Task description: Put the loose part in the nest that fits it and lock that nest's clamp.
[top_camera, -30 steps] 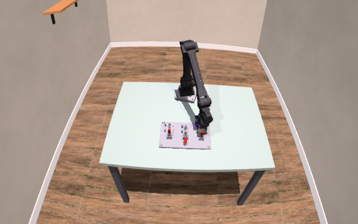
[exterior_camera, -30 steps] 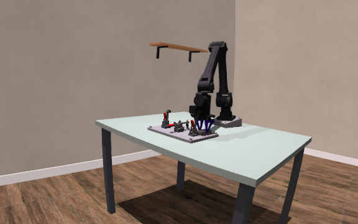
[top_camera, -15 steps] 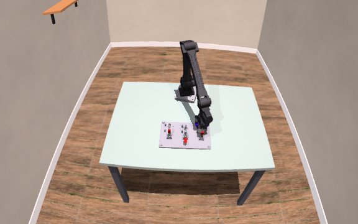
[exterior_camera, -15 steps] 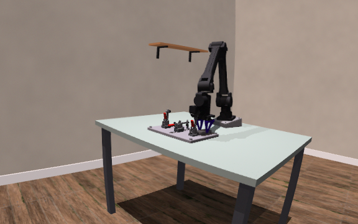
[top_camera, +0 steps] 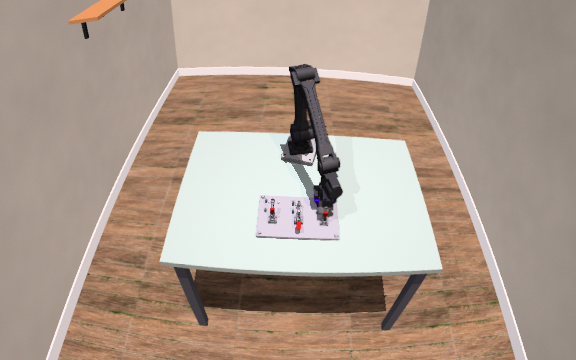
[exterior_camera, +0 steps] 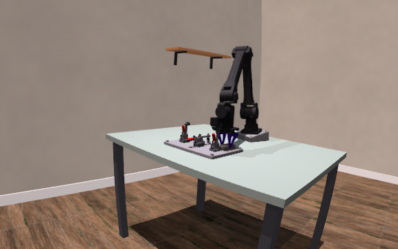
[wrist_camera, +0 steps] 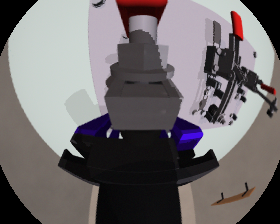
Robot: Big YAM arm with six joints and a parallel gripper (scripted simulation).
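Note:
My gripper (top_camera: 325, 204) (exterior_camera: 226, 145) (wrist_camera: 138, 110) points down over the right-hand nest of the fixture plate (top_camera: 313, 233) (exterior_camera: 199, 151) (wrist_camera: 186, 35). Its blue fingers are shut on the grey part (wrist_camera: 143, 112), which fills the gap between them and is mostly hidden in the top and exterior views. The right clamp's red handle (top_camera: 325, 213) (exterior_camera: 213, 137) (wrist_camera: 141, 6) stands up just in front of the part. The pads, the stop block and the part's contact with them are hidden. The middle clamp's red handle (top_camera: 298, 226) (exterior_camera: 191, 139) lies low, pointing to the front.
The left clamp's red handle (top_camera: 272, 210) (exterior_camera: 183, 128) stands upright at the far end of the plate. The middle and left clamps stand beside the gripper. The arm's base (top_camera: 300, 146) (exterior_camera: 251, 130) is behind the fixture, and a shelf (top_camera: 99, 10) (exterior_camera: 199, 52) hangs on the wall.

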